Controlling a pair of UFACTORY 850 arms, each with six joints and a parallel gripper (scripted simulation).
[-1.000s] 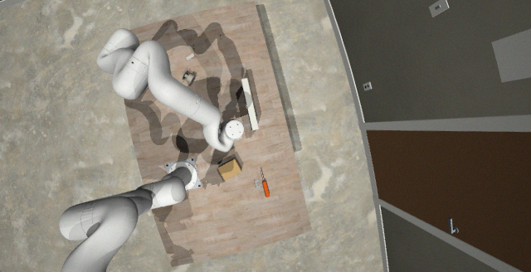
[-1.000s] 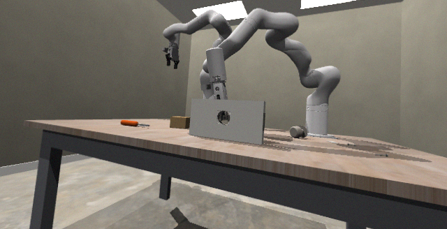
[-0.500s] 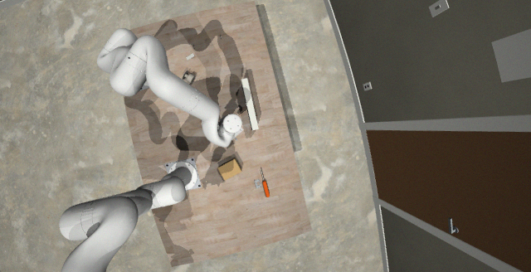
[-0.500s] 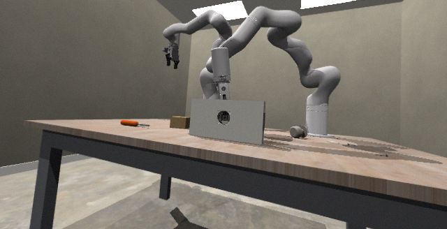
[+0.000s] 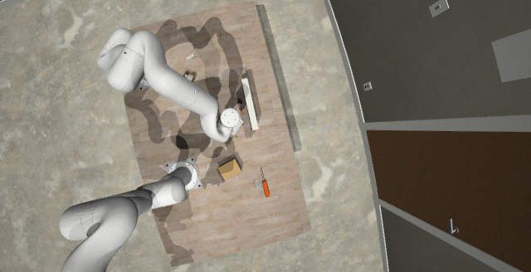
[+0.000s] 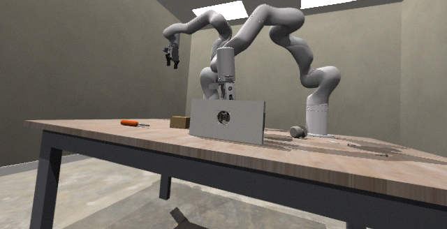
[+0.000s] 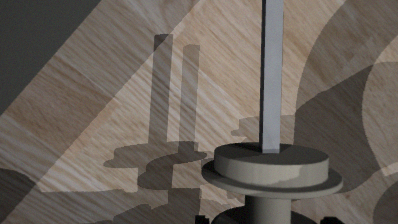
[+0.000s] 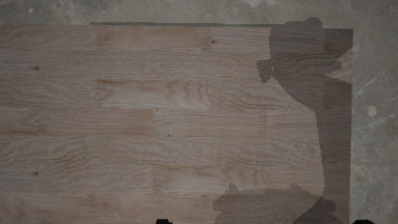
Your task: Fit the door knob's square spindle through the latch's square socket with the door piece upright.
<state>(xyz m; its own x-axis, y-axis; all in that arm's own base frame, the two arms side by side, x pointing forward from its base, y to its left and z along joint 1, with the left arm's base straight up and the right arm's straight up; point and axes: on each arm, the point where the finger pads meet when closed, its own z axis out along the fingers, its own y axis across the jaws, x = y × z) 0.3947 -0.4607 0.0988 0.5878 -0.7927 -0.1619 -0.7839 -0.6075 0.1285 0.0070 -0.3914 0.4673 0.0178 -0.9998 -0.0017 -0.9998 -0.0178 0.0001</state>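
So the left hand (image 5: 237, 127) (image 6: 227, 95) (image 7: 267, 219)'s got the knob (image 7: 272, 172) gripped near the upright door (image 5: 250, 104) (image 6: 244, 122), spindle (image 7: 272, 75) out; right hand (image 6: 172, 65) (image 8: 263, 221)'s wide open, well apart.

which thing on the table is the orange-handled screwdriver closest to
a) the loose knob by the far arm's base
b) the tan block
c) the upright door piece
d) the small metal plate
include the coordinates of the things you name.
d, the top view shows the small metal plate (image 5: 258, 183) right beside the orange handle (image 5: 266, 189) (image 6: 129, 123), with the tan block (image 5: 230, 169) (image 6: 179, 122) farther off.
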